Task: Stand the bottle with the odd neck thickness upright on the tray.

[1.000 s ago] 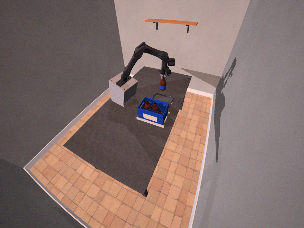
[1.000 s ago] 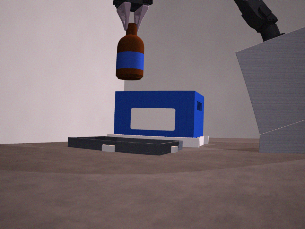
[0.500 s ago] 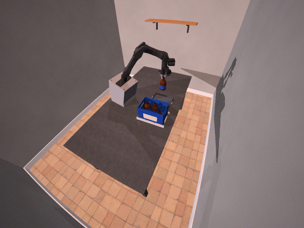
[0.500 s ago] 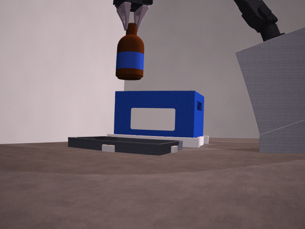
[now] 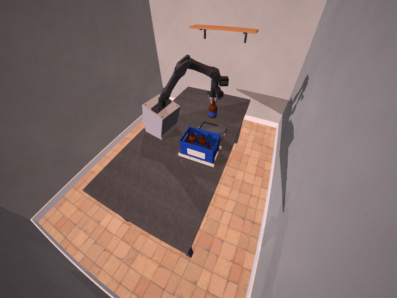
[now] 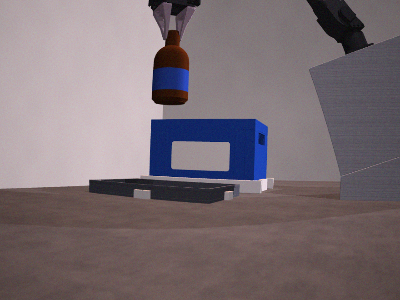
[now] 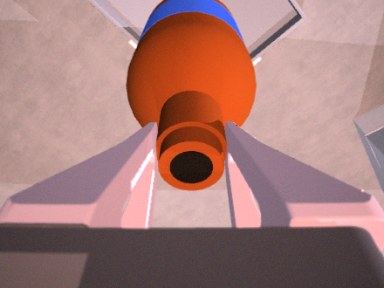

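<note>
Pale-fingered hand (image 5: 213,100) (image 6: 172,39) (image 7: 191,133) gripped the neck of a brown bottle (image 5: 212,110) (image 6: 170,71) (image 7: 192,64), which hung nearly upright above the dark tray (image 5: 213,124) (image 6: 160,189) (image 7: 279,39). Its body was round-shouldered, with a blue band; whether the neck was the different one, I could not surely tell.

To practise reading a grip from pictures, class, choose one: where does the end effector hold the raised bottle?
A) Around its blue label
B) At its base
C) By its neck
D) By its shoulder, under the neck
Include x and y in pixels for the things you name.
C: the fingertips of the end effector (image 5: 212,100) (image 6: 172,39) (image 7: 191,125) sit on either side of the neck of the raised bottle (image 5: 212,108) (image 6: 170,58) (image 7: 192,68), well above its blue label.
</note>
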You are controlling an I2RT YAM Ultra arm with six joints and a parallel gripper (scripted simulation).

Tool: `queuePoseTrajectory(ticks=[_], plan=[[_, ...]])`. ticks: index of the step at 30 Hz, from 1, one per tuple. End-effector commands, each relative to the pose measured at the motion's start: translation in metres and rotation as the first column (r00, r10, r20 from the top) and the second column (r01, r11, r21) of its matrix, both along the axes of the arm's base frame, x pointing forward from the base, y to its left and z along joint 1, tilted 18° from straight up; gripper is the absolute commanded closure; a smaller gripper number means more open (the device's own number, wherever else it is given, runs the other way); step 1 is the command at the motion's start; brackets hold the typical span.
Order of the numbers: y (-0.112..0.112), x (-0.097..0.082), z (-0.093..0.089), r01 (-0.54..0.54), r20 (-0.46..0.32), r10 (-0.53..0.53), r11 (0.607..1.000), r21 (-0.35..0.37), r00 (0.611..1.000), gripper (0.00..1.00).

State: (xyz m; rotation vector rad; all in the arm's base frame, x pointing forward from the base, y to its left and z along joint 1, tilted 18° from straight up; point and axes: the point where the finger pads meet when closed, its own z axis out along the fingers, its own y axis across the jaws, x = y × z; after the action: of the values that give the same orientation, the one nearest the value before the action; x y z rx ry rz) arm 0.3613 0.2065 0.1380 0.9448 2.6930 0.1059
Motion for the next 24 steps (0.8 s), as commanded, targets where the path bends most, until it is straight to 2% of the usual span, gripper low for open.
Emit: queuePoseTrajectory(ticks=[1,24], plan=[[0.0072,-0.0011,0.0176,-0.014,0.048,0.013,1.000,0.019,0.999,1.00],[0.0076,0.0000,0.0142,-0.016,0.049,0.015,1.000,0.020,0.999,1.00]])
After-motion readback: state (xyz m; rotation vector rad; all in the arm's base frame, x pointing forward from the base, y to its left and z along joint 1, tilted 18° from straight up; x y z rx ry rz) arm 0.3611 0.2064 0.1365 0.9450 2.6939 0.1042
